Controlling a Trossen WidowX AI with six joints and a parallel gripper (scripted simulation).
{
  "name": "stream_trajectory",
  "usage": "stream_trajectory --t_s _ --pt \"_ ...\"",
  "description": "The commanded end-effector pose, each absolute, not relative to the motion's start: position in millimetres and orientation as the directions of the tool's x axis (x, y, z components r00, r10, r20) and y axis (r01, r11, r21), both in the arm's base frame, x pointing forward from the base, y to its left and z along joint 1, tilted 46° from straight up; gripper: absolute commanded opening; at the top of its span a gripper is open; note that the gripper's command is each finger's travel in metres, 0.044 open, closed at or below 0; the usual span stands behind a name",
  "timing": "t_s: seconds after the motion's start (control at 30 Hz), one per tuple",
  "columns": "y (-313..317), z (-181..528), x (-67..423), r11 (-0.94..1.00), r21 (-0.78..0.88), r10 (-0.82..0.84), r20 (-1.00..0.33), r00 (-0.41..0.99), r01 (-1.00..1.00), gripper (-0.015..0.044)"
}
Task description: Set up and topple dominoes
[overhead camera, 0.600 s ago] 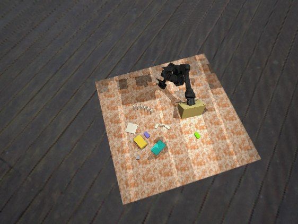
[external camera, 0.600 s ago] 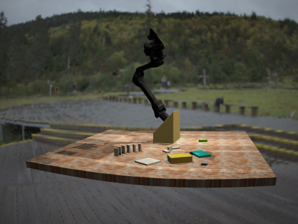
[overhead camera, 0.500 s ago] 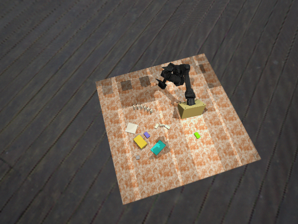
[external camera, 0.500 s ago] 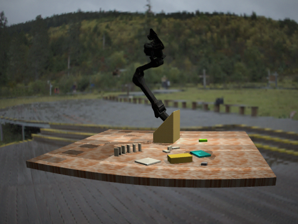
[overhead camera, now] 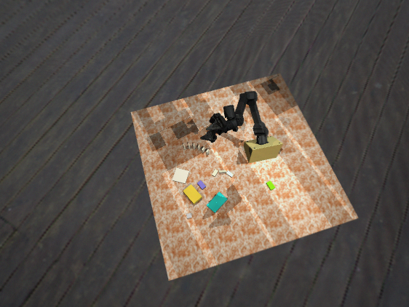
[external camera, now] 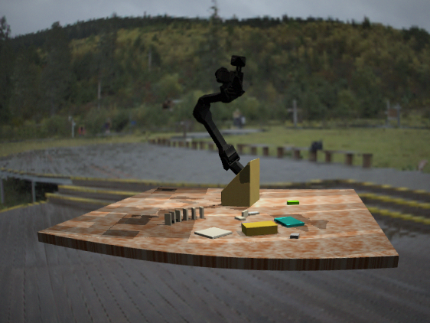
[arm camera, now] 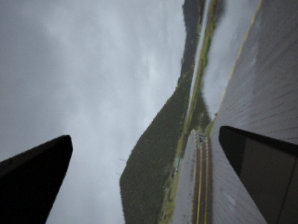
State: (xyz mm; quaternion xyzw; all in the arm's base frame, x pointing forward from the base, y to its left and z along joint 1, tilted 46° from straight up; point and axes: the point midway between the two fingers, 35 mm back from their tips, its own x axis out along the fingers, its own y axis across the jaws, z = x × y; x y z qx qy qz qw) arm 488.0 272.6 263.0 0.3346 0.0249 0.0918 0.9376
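Orange marbled tabletop (overhead camera: 255, 218) on a dark plank floor, hills in the bg. Black arm on a tan wedge base (overhead camera: 271, 150) is raised high, black gripper (overhead camera: 208, 137) spread wide w/ nothing in it. Row of small beige standing dominoes (overhead camera: 196, 147) sits at 9 o'clock from the base. Three loose beige dominoes (overhead camera: 222, 172) lie flat around 7 o'clock. No containers visible, just flat coloured blocks nearby, e.g. yellow block (overhead camera: 192, 193).
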Motion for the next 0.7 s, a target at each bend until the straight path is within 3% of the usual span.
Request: stream_trajectory --t_s 0.0,0.37,0.67 --pt "242 203 511 0.867 0.499 0.096 -0.163 0.982 -0.002 0.0440" --pt "157 70 523 0.980 -0.030 -0.181 -0.550 0.815 0.197 0.0440" --pt "70 -25 486 0.882 -0.467 -0.436 -0.757 0.487 0.063 0.0440"
